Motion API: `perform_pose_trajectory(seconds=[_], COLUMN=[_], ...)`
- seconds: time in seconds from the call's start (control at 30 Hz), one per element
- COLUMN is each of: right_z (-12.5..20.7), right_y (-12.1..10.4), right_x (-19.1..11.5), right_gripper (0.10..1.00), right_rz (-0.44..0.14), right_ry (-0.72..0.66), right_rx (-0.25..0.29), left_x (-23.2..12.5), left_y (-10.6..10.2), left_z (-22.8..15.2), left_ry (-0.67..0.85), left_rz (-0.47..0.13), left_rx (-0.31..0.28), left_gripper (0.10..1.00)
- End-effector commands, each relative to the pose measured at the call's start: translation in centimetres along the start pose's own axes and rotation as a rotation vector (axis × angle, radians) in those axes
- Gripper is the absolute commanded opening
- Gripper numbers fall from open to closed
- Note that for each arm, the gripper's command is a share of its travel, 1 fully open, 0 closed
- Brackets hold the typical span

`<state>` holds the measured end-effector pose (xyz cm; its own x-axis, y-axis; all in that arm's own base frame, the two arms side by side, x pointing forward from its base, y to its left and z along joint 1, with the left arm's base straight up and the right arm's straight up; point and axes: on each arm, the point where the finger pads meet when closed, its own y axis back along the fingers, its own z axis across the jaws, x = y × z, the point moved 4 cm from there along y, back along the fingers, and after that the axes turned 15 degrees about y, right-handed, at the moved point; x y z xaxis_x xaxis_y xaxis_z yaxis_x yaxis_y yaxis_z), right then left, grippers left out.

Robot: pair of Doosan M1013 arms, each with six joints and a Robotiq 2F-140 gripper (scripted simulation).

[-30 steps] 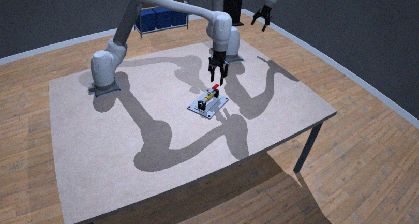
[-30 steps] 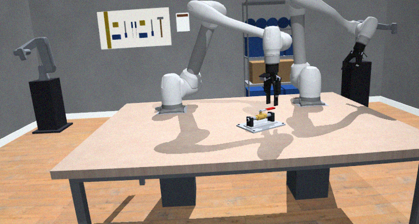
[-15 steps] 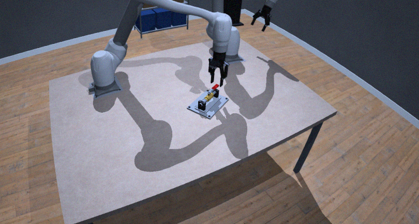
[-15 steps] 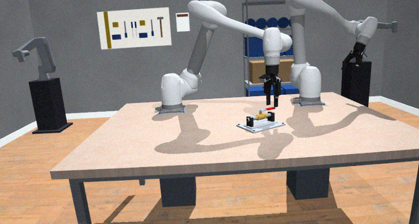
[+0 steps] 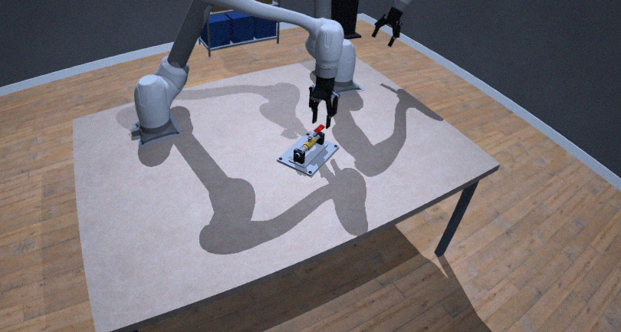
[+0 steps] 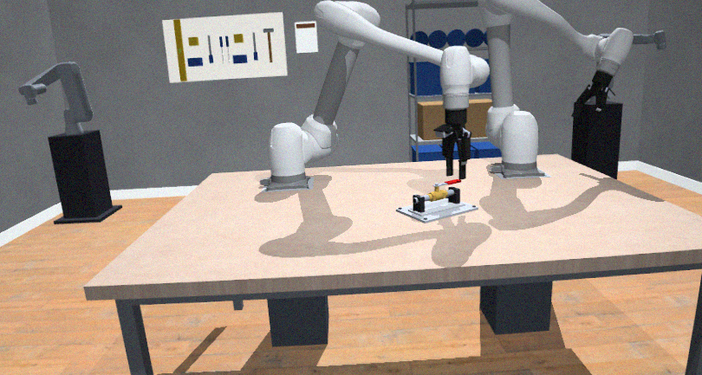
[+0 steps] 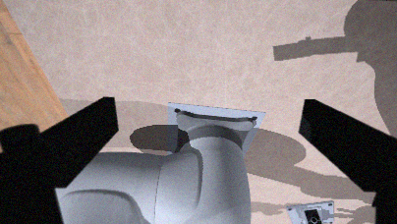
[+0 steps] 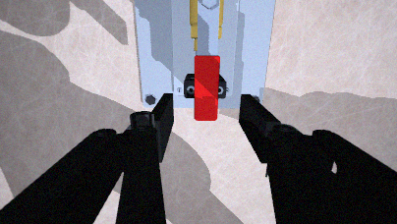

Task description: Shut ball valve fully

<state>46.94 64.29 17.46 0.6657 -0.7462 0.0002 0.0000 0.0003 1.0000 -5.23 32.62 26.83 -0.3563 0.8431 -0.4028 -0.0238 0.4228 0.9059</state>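
Note:
The ball valve's yellow body (image 5: 310, 144) (image 6: 438, 195) (image 8: 194, 20) sits on a pipe between two black supports on a metal base plate (image 5: 287, 156) (image 6: 432, 216) (image 7: 324, 207) (image 8: 255, 49). Its red handle (image 5: 319, 128) (image 6: 452, 181) (image 8: 206, 74) lies in line with the pipe, its end above the far support. My right gripper (image 5: 321, 124) (image 6: 456, 176) (image 8: 206, 108) points down, partly open and empty, just above the handle's outer end. In the right wrist view, one finger shows on each side of the handle, apart from it. My left gripper (image 5: 382, 39) (image 6: 587, 111) (image 7: 208, 115) is wide open and empty, far from the valve.
The left arm's base (image 5: 346, 67) (image 6: 519, 141) (image 7: 216, 162) stands on the table (image 5: 152, 242) (image 6: 196, 264) behind the valve. The right arm's base (image 5: 152, 108) (image 6: 288, 156) stands on the table too. A shelf with blue bins (image 5: 241, 25) is behind the table.

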Motion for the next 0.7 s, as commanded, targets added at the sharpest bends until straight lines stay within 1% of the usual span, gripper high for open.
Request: perform_pose_trajectory(seconds=[0.0,0.67], right_z=[-0.03,-0.03], right_y=[0.10,-0.67], right_x=[-0.01,-0.01], right_gripper=[0.460,0.460], right_rz=[-0.001,-0.001], right_ry=[0.000,0.000], right_rx=[0.002,0.002], left_x=[0.02,0.02], left_y=[0.06,0.06], left_z=[0.00,0.00], left_ry=[0.000,0.000], left_rz=[0.001,0.001], left_rx=[0.000,0.000], left_gripper=[1.000,1.000])
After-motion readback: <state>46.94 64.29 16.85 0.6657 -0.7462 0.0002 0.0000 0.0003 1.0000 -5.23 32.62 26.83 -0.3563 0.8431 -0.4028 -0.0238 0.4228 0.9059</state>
